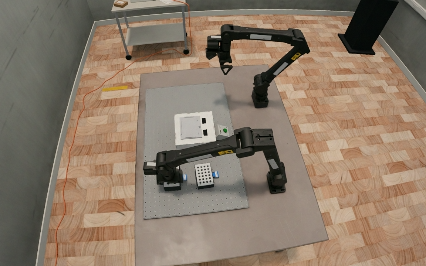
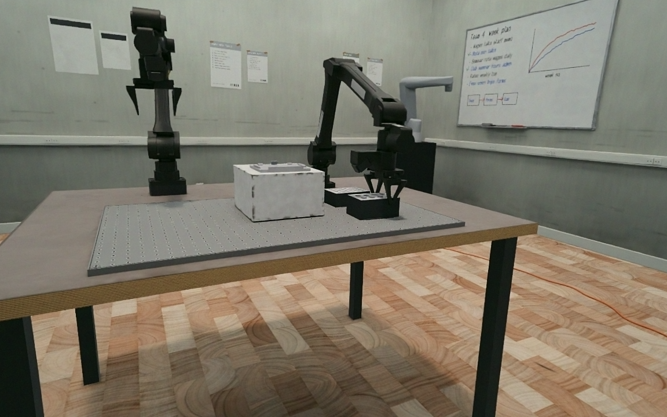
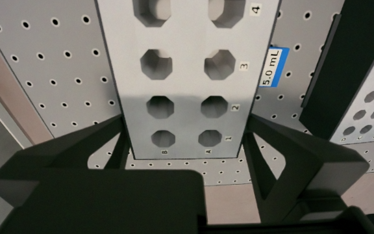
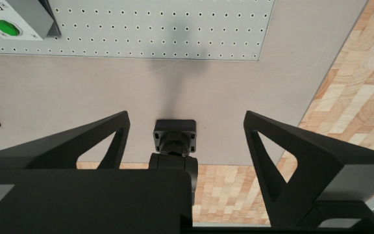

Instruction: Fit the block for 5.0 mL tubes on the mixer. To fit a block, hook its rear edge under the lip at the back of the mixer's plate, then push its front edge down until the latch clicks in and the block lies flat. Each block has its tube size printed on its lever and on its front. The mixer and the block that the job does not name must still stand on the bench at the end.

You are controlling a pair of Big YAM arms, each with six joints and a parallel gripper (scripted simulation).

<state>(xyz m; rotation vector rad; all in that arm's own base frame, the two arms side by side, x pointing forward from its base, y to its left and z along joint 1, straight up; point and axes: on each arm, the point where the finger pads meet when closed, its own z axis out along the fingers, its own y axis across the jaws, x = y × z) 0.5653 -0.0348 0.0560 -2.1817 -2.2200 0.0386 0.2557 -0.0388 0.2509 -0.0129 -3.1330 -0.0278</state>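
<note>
The 5.0 mL block (image 1: 172,187) (image 2: 372,207) (image 3: 187,88) is gripped across its sides by the left gripper (image 2: 383,196) (image 3: 186,117), above the perforated board (image 1: 194,201) (image 2: 195,233) (image 3: 67,68) (image 4: 161,29). Beside it, the many-holed block (image 1: 204,175) (image 2: 343,197) (image 3: 362,94) is seen. The mixer (image 1: 194,128) (image 2: 279,191) is placed farther along. The right gripper (image 2: 153,111) (image 4: 186,117) is held open, raised.

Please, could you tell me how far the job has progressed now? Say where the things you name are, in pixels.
Done: the left gripper (image 2: 383,194) (image 3: 186,117) is shut on the black block with silver top and blue "5.0 mL" lever (image 2: 373,208) (image 3: 187,86). In hand: that block, apparently not yet lifted off the grey perforated board (image 1: 201,201) (image 2: 170,233). Left: hooking and latching it on the white mixer's bare grey plate (image 1: 191,127).
</note>
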